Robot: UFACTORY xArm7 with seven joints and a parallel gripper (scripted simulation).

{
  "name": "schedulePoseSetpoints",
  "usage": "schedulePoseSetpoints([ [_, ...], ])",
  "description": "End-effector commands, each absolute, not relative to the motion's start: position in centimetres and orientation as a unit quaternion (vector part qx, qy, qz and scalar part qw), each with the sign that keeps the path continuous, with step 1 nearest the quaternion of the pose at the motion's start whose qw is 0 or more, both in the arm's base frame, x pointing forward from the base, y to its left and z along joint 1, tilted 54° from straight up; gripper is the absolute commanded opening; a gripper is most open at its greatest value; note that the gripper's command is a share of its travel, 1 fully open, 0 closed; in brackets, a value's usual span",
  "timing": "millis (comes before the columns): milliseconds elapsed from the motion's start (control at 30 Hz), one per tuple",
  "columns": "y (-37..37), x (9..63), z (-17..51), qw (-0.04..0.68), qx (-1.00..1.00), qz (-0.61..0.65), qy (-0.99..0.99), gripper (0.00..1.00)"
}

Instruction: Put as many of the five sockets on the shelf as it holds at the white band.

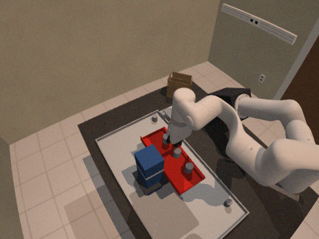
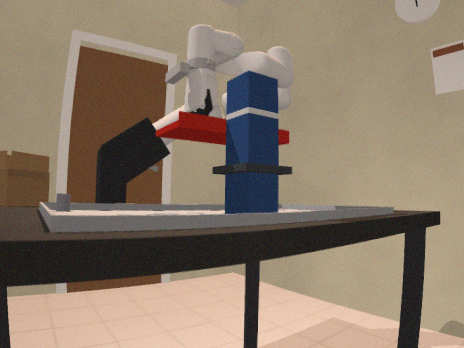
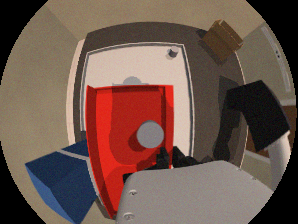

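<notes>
The red shelf [image 1: 172, 159] hangs on the blue post [image 1: 149, 166]. In the side view the shelf [image 2: 220, 129] sits right below the white band [image 2: 252, 112]. Two grey sockets [image 1: 177, 153] [image 1: 189, 167] stand inside its rim, toward the near end. My gripper [image 1: 171, 141] hangs low over the far end of the shelf, shut on a third socket [image 3: 149, 133]. I cannot tell whether that socket touches the shelf floor. One more socket [image 1: 154, 119] stands on the white tray near its far corner, and another [image 1: 227, 202] near its near right edge.
A black collar [image 2: 251, 169] rings the post below the shelf. The white rimmed tray [image 1: 192, 202] lies on a dark table. A cardboard box [image 1: 179, 83] stands on the floor behind the table. My arm reaches in from the right.
</notes>
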State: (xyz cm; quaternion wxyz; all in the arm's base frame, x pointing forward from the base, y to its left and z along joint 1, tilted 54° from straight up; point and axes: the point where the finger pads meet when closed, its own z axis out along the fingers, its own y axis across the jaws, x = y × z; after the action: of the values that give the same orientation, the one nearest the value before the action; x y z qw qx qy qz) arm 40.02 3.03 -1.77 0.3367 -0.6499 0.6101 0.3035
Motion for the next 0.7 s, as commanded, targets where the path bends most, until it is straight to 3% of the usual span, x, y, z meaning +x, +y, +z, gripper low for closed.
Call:
schedulePoseSetpoints([
  [0, 2.75, 40.16, -1.65, 0.337, -0.65, 0.301, 0.611, 0.0],
  [533, 2.75, 40.16, -1.65, 0.337, -0.65, 0.301, 0.611, 0.0],
  [567, 2.75, 40.16, -1.65, 0.337, -0.65, 0.301, 0.611, 0.47],
  [667, 2.75, 40.16, -1.65, 0.337, -0.65, 0.301, 0.611, 0.47],
])
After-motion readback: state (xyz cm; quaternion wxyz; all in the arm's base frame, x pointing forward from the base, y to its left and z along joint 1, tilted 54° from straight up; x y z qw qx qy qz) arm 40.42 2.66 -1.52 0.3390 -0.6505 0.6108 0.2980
